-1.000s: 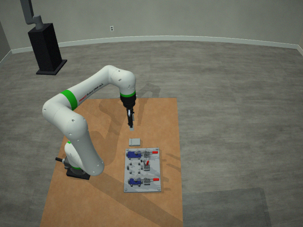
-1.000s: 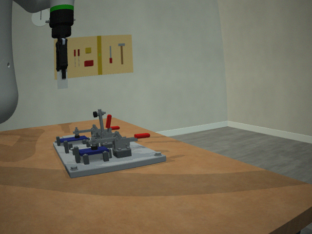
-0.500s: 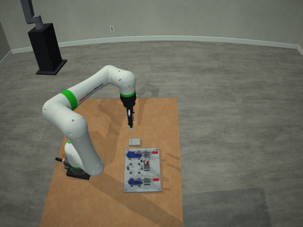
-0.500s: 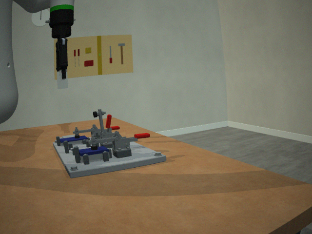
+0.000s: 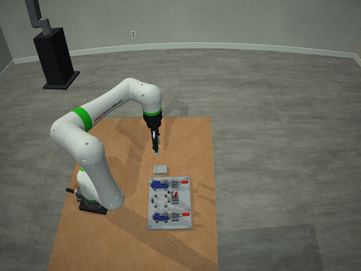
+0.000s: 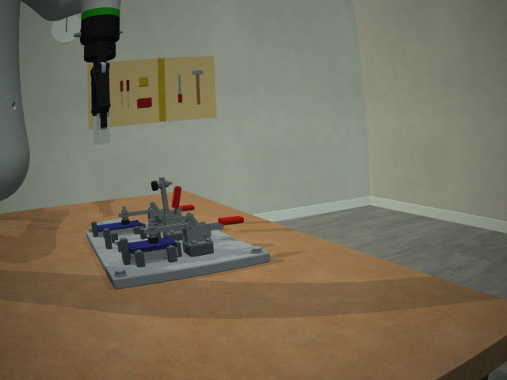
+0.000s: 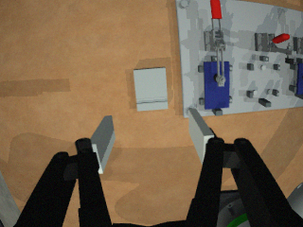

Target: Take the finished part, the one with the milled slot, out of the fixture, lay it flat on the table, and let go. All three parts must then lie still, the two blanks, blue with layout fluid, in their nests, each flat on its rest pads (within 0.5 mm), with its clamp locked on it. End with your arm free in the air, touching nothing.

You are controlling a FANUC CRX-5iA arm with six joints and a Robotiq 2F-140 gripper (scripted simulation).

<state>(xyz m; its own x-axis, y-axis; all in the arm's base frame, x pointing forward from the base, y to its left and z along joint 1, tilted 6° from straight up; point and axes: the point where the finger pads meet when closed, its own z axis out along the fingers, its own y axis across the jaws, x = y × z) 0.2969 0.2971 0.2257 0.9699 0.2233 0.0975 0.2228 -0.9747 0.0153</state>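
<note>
Showing two blanks (image 5: 159, 184) (image 6: 152, 244) (image 7: 216, 95), one finished part (image 5: 160, 169) (image 7: 151, 88)

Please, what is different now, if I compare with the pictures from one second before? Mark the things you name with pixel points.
Nothing visibly changed. The pincer (image 5: 156, 151) (image 6: 101, 134) (image 7: 151, 124) is open in the air, the slotted part (image 5: 160, 169) (image 7: 151, 87) lies on the table, and both blue blanks stay under their clamps.
</note>
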